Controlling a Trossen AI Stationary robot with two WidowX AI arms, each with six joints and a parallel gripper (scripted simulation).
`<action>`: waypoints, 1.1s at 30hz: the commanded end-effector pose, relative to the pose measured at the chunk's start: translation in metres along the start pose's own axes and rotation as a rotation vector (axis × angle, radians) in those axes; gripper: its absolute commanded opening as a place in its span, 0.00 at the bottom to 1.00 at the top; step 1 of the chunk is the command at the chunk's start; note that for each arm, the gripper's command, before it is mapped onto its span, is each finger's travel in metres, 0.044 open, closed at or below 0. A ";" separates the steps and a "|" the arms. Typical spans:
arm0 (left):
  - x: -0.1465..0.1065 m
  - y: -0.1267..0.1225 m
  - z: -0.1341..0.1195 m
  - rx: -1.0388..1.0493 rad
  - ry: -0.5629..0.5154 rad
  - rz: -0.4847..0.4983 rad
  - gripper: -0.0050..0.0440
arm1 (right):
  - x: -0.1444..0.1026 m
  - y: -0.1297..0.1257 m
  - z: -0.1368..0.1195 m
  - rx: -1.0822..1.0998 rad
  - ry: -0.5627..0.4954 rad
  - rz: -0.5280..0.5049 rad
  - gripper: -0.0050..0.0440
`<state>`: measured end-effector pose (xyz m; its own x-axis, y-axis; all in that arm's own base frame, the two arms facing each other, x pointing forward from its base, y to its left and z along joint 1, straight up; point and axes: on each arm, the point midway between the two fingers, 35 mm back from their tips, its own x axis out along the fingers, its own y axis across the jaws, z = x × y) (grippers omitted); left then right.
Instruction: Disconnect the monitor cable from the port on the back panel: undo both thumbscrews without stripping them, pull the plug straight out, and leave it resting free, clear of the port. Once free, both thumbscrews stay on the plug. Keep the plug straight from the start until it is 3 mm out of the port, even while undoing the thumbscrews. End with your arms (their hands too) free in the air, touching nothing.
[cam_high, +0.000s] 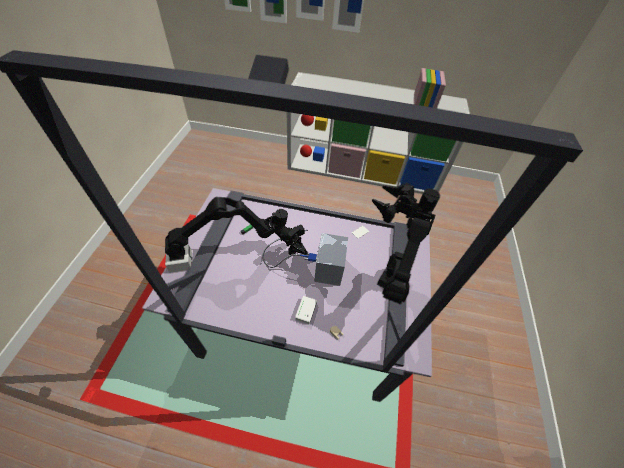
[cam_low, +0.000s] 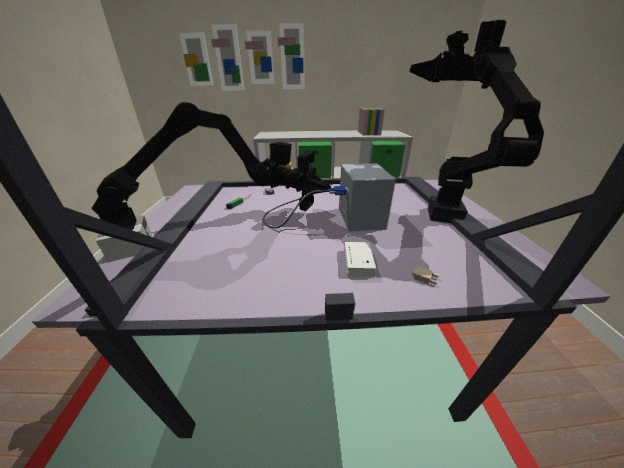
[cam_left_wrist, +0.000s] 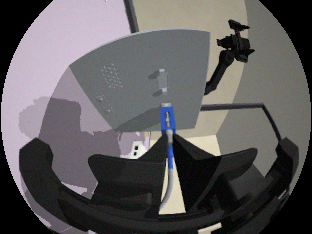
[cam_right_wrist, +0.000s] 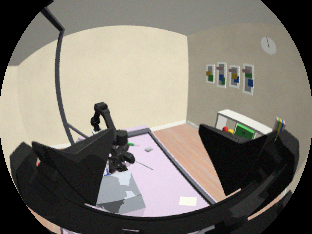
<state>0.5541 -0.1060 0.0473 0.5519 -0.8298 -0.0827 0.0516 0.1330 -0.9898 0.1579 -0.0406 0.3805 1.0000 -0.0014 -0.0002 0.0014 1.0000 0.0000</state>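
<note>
The blue plug sits at the back panel of the grey box. It looks straight; silver shows where it meets the panel, and any small gap there cannot be told. The grey cable loops away behind it. My left gripper is shut at the plug's rear, on what looks like one silver thumbscrew; its tips largely hide it. The other thumbscrew is not clear. My right gripper is open and empty, high in the air.
A white device and a beige plug adapter lie on the front side. A green screwdriver lies at the back left. A white note lies behind the box.
</note>
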 end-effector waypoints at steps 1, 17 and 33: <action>0.000 -0.011 0.004 -0.015 0.001 -0.047 0.10 | 0.000 0.001 0.003 -0.006 -0.001 0.001 1.00; 0.000 -0.010 0.003 -0.076 0.002 -0.089 0.30 | 0.000 0.001 0.003 -0.006 -0.001 0.001 1.00; 0.000 -0.010 0.003 -0.076 0.002 -0.089 0.98 | 0.000 0.001 0.003 -0.006 -0.001 0.001 1.00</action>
<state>0.5544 -0.1059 0.0439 0.5488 -0.8359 -0.0103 0.0101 0.0189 -0.9998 0.1579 -0.0406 0.3805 1.0000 -0.0014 -0.0002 0.0014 1.0000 0.0000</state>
